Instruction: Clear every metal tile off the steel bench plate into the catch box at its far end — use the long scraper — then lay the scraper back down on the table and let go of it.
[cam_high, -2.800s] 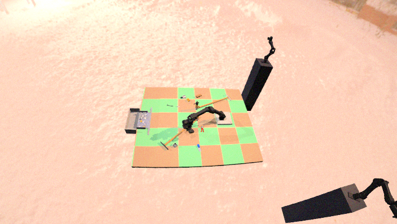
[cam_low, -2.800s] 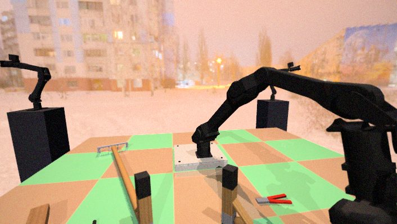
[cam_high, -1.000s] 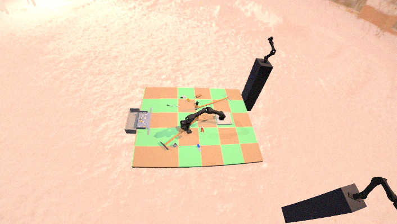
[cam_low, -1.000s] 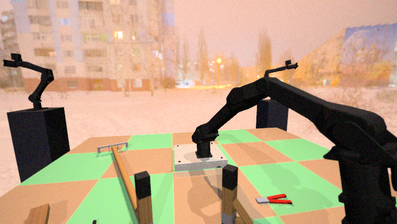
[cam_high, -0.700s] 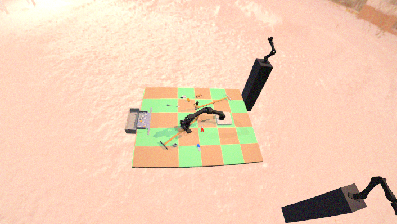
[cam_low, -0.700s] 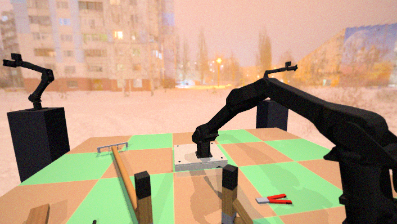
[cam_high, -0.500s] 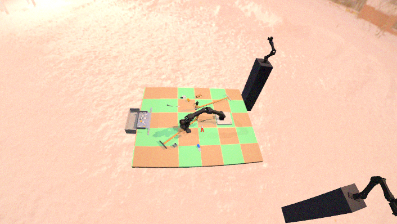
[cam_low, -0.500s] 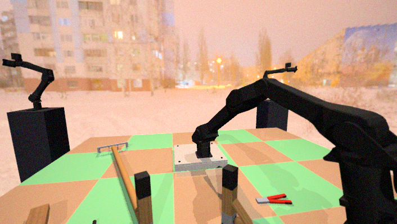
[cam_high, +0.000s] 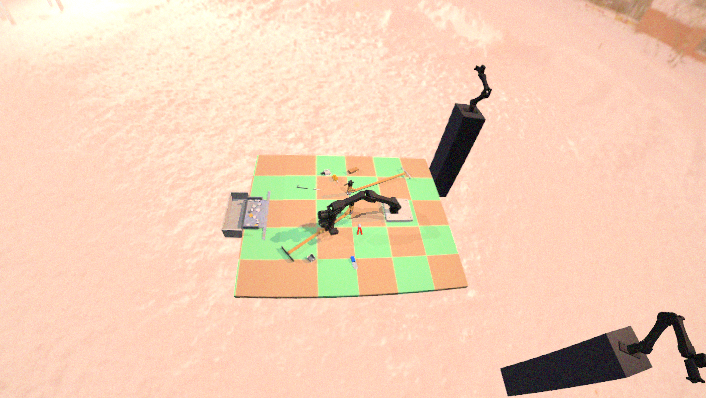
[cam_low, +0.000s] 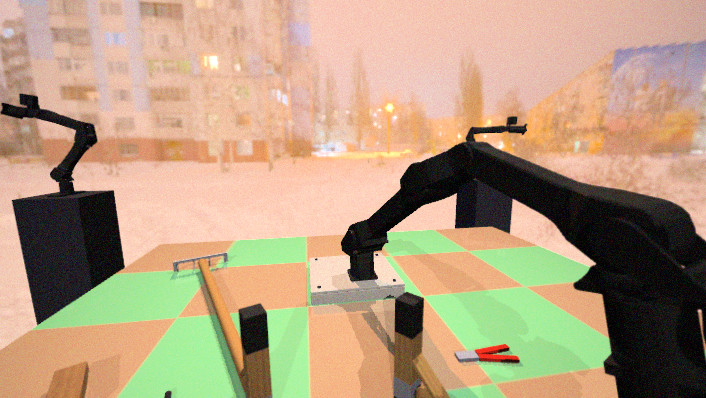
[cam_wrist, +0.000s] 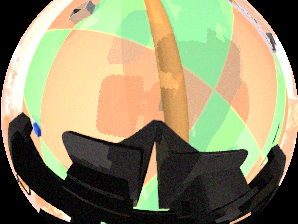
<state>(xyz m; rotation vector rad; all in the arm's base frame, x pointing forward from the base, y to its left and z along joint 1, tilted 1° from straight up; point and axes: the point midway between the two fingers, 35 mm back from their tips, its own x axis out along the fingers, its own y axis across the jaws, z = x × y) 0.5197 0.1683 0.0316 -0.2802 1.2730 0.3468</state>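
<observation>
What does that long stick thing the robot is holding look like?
The long scraper has a thin, straight orange handle that looks like wood, with a short dark blade set crosswise at its far end. The gripper is shut on the handle, which runs out from between the fingers. The scraper slants over the checkered table, blade toward the near-left side, not on the bench plate. Whether the blade touches the table cannot be told.
</observation>
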